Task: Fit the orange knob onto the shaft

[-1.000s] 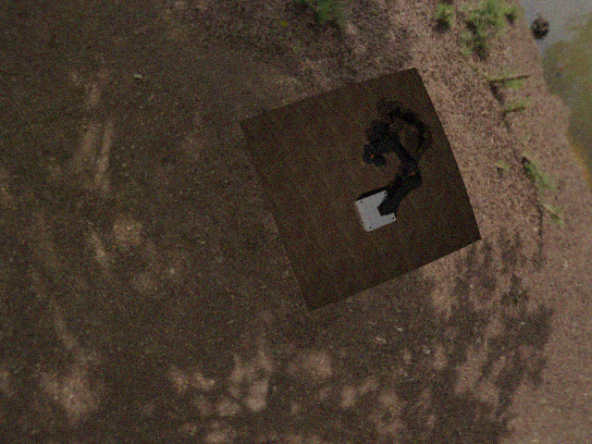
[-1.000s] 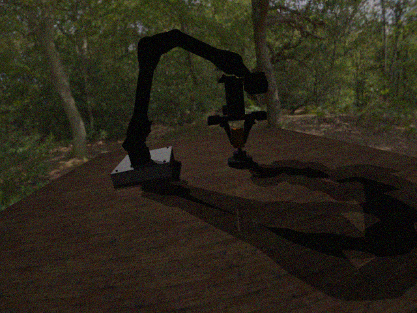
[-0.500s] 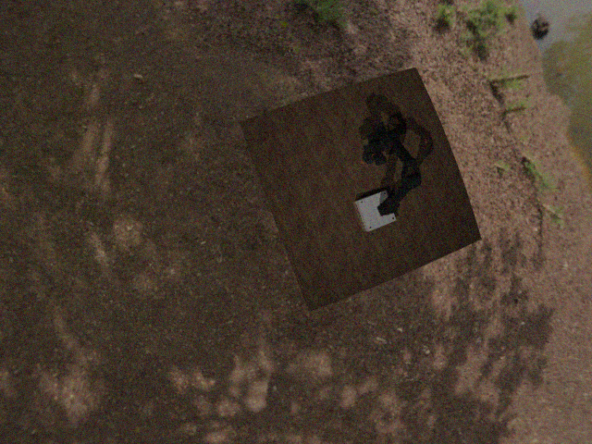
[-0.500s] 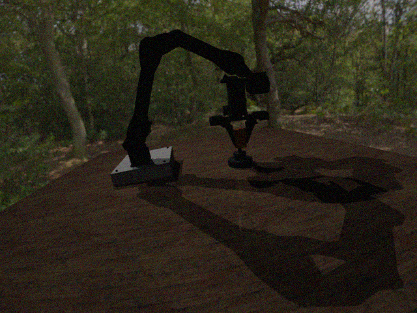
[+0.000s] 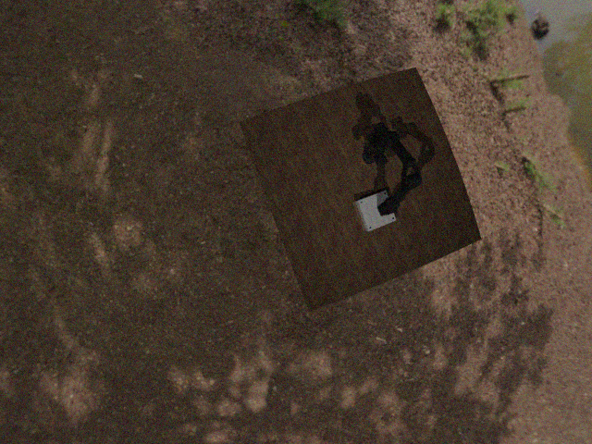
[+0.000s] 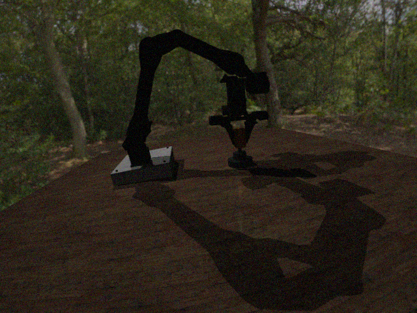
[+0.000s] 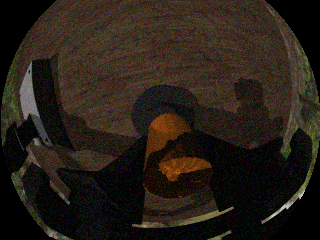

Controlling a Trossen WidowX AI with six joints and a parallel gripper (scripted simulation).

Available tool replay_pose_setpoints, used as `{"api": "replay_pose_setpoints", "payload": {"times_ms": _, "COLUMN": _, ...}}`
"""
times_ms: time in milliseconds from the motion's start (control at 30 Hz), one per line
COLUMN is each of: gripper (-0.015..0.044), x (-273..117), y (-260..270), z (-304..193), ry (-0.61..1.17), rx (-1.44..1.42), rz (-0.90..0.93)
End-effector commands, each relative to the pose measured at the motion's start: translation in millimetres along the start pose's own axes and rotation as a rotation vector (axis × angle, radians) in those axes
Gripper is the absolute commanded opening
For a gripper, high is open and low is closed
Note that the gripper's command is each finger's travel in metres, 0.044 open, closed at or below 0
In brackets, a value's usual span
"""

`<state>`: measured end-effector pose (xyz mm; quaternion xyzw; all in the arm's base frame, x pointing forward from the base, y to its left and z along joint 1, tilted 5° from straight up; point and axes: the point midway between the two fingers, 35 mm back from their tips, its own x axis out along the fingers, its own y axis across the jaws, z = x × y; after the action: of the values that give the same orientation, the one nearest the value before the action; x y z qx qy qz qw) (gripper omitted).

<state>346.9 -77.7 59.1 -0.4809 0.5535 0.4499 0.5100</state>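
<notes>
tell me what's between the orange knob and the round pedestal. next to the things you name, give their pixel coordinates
A short stretch of dark shaft, below the knob (image 6: 240,136) (image 7: 169,131) and above the pedestal (image 6: 240,162) (image 7: 145,107), in the exterior view.

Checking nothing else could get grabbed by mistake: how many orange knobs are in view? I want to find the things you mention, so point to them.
1. The orange tapered knob (image 6: 240,136) (image 7: 167,131) is between the black gripper's fingers, above the round dark pedestal (image 6: 240,162) (image 7: 145,107). Others could be hidden behind the arm.

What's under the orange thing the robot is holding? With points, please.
Under the orange knob (image 6: 240,135) (image 7: 169,127) is a round dark pedestal (image 6: 240,160) (image 7: 159,95) with a dark stub on top. The knob hides its own hole, so I can't tell whether the stub's tip is inside.
</notes>
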Motion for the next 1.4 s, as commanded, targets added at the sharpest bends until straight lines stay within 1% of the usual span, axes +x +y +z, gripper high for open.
{"api": "replay_pose_setpoints", "payload": {"times_ms": 0, "gripper": 0.0000, "x": -4.2, "y": -1.1, "z": -0.5, "ry": 0.003, "rx": -0.085, "rz": -0.010}}
{"api": "replay_pose_setpoints", "payload": {"times_ms": 100, "gripper": 0.0000, "x": -4.8, "y": 1.2, "z": -0.3, "ry": 0.004, "rx": -0.170, "rz": -0.010}}
{"api": "replay_pose_setpoints", "payload": {"times_ms": 767, "gripper": 0.0000, "x": 2.0, "y": 6.4, "z": 0.3, "ry": 0.004, "rx": -0.170, "rz": -0.009}}
{"api": "replay_pose_setpoints", "payload": {"times_ms": 1000, "gripper": 0.0000, "x": 2.7, "y": 6.4, "z": 0.3, "ry": 0.004, "rx": -0.218, "rz": -0.009}}
{"api": "replay_pose_setpoints", "payload": {"times_ms": 1200, "gripper": 0.0000, "x": 2.7, "y": 6.4, "z": 0.3, "ry": 0.004, "rx": -0.218, "rz": -0.009}}
{"api": "replay_pose_setpoints", "payload": {"times_ms": 1367, "gripper": 0.0000, "x": 3.1, "y": 6.4, "z": 0.3, "ry": 0.004, "rx": -0.140, "rz": -0.009}}
